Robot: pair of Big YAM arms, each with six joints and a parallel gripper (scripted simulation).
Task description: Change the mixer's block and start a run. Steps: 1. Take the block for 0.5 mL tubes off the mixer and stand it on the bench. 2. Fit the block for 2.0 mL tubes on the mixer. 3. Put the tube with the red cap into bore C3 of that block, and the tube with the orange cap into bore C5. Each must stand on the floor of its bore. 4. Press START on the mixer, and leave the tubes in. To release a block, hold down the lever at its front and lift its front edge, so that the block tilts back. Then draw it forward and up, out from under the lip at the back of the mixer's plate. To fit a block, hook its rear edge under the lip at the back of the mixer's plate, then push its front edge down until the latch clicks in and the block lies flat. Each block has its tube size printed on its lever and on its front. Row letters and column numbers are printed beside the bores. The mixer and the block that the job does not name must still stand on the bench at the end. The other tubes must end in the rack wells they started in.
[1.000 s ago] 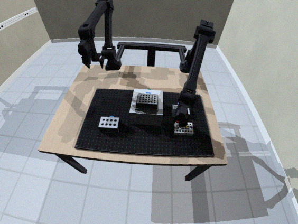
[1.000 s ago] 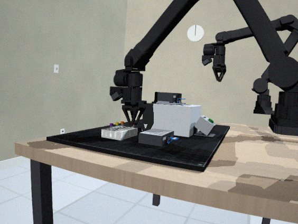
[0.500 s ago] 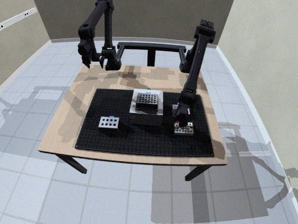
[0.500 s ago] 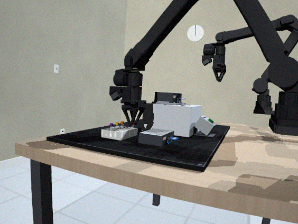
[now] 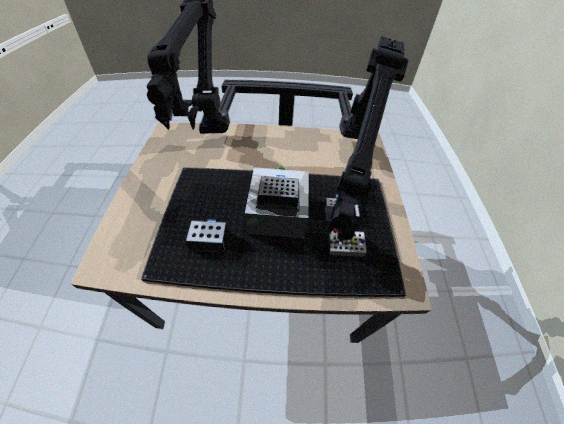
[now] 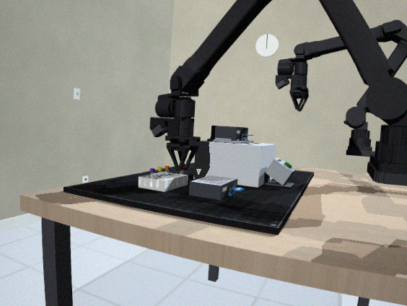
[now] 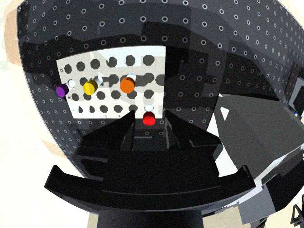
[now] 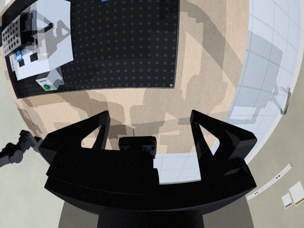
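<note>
Before me, the white box-shaped mixer [image 5: 303, 200] [image 6: 238, 162] [image 8: 59, 46] stands upright, its green round START button [image 6: 288, 164] [image 8: 46, 87] on a sloped panel. A dark, grey-topped, many-bored block [image 5: 279, 187] [image 6: 225, 133] [image 8: 11, 38] with a blue lever sits on it. I see the clear red-capped tube [image 6: 182, 168] [image 7: 149, 119] in the pale rack's row A, the clear orange-capped tube [image 6: 167, 167] [image 7: 127, 85] in row C.
</note>
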